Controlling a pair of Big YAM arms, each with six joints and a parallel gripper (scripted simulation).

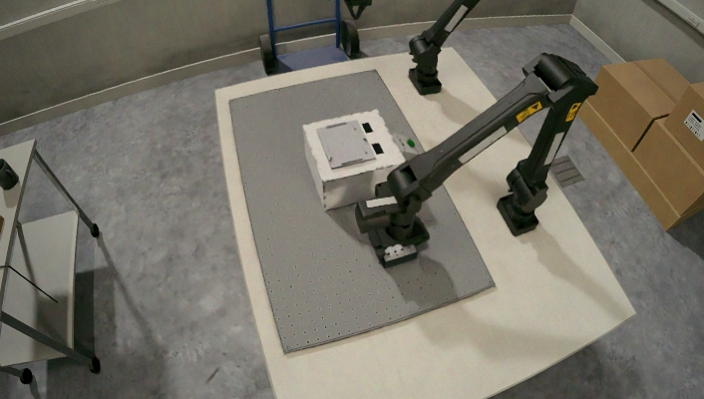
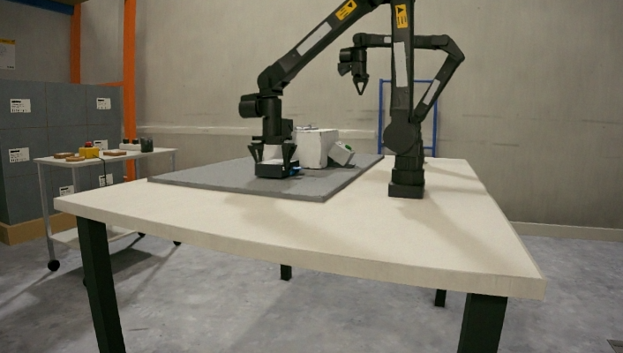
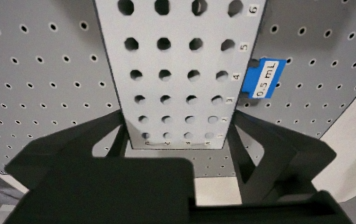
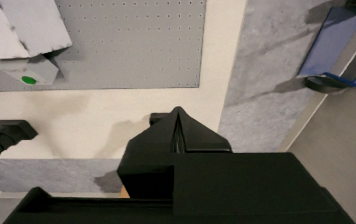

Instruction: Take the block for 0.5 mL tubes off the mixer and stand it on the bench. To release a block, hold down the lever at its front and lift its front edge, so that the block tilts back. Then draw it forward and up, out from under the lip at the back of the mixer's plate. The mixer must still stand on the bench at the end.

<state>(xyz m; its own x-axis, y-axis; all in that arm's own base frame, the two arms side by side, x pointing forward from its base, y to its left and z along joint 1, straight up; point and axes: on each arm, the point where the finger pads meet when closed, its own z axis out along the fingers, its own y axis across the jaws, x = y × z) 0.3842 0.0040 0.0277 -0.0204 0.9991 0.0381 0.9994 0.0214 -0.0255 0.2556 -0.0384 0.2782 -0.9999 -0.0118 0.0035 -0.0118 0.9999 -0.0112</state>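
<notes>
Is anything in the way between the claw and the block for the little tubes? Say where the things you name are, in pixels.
No, nothing visible. The left claw (image 2: 274,165) (image 3: 177,111) is already shut on the block (image 1: 400,254) (image 2: 271,169) (image 3: 170,75), which is off the mixer (image 1: 314,166) (image 2: 314,148).

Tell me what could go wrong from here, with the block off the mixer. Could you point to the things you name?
The left hand (image 1: 399,247) (image 2: 273,165) (image 3: 177,111) grips the block (image 1: 400,252) (image 2: 274,170) (image 3: 172,60) low over the perforated board (image 1: 311,290) (image 2: 317,189) (image 3: 55,75); I can't tell whether it's fully seated, so opening now might drop or tip it.
The mixer (image 1: 350,189) (image 2: 312,148) (image 4: 32,27) stands close by, so a withdrawal toward it could knock it.
</notes>
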